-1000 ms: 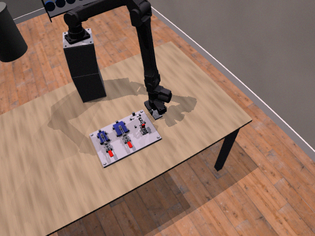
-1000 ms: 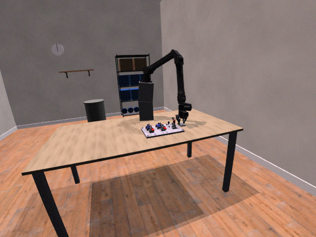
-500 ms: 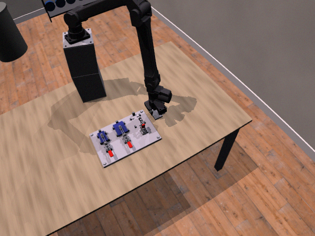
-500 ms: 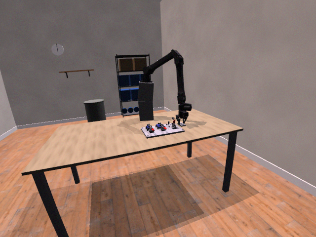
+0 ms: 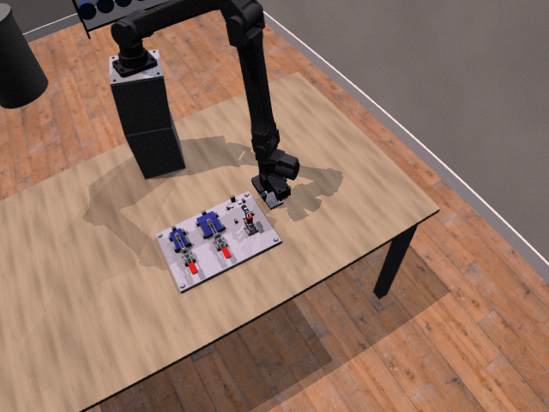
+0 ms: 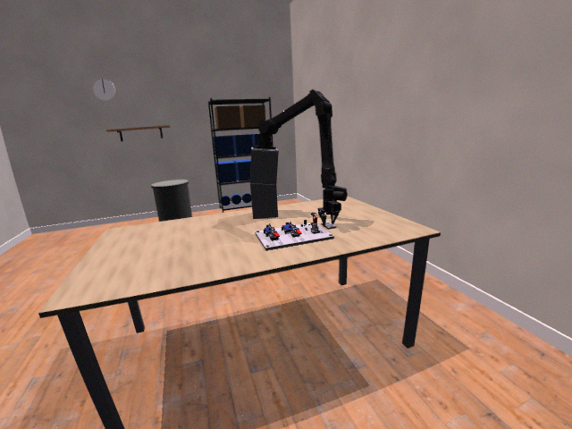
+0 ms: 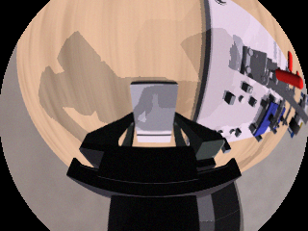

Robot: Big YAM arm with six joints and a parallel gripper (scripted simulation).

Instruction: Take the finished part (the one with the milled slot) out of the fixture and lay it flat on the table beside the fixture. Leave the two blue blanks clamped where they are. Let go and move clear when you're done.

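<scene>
Wrist view: finished part point(image 5: 273, 200) point(image 6: 329, 225) point(image 7: 154, 107) gripped between the fingertips of the gripper point(image 5: 271, 195) point(image 6: 329, 222) point(image 7: 154, 115), its length pointing outward. Beside it lies the fixture plate point(image 5: 234, 237) point(image 6: 295, 239) point(image 7: 218, 63); release is judged due once flat desk point(image 5: 354, 177) point(image 6: 184, 258) point(image 7: 111, 43) contact is confirmed.

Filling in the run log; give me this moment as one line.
gripper: shut on grey part | part: beside fixture | blue blanks: clamped

Fixture point(image 5: 268, 233) point(image 6: 295, 240) point(image 7: 218, 63) on table point(image 5: 354, 177) point(image 6: 161, 258) point(image 7: 111, 29), before my pedestal point(image 5: 144, 106) point(image 6: 264, 184). Near blank point(image 5: 204, 225) point(image 6: 287, 227) point(image 7: 265, 121), far blank point(image 5: 174, 238) point(image 6: 266, 229) side by side on it. Part point(image 5: 273, 202) point(image 6: 329, 225) point(image 7: 154, 103) between my gripper's point(image 5: 271, 197) point(image 6: 329, 222) point(image 7: 154, 116) fingers, just beside fixture.
</scene>
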